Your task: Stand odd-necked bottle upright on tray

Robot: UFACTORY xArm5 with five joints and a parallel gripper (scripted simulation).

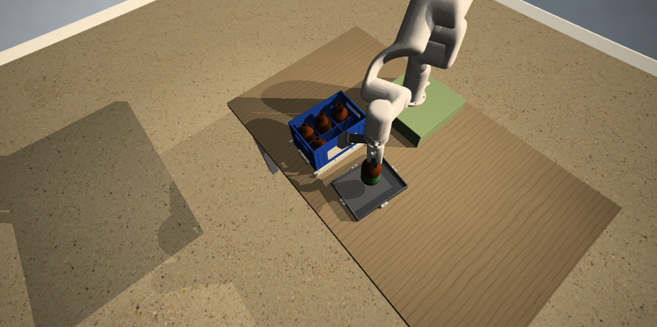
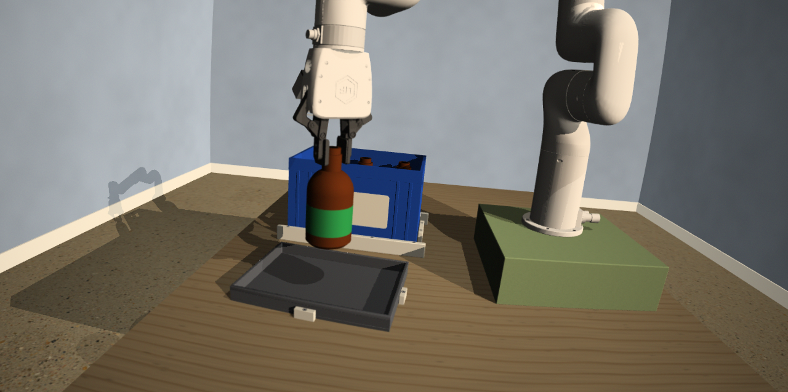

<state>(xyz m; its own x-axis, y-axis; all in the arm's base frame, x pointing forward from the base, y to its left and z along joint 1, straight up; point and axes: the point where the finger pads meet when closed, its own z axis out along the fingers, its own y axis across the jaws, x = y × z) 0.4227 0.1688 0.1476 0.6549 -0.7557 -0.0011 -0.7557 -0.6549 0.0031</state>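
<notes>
Wood board: planked slab on speckled floor; carries pedestal, crate, tray. Wide bare run on side away from crate, w/ no items on it.
Arm: white, rises from green pedestal, bends high overhead, last link drops straight down over tray. Wrist vertical, gripper pointing down.
Pedestal edge: near corner sits apart from tray's right rim; strip of board between them.
Crate: blue, on a pale base rail, just behind tray. Top view shows 4 brown bottles upright in its cells; cell nearest arm has none.
Tray: dark grey, shallow, low rim all round, small pale tabs on front and right edges. Far rim close to crate's rail, narrow gap only.
Bottle w/ green band: brown, upright, hanging over tray's far-left part. Base above tray floor, abt level w/ crate rail in ext view; not touching tray. Its shadow falls on tray floor below.
Gripper: closed on that bottle's neck just under the mouth, fingers part-way apart, one each side of neck.
Room: tray floor to right and front of bottle unoccupied; crate wall close behind bottle.
</notes>
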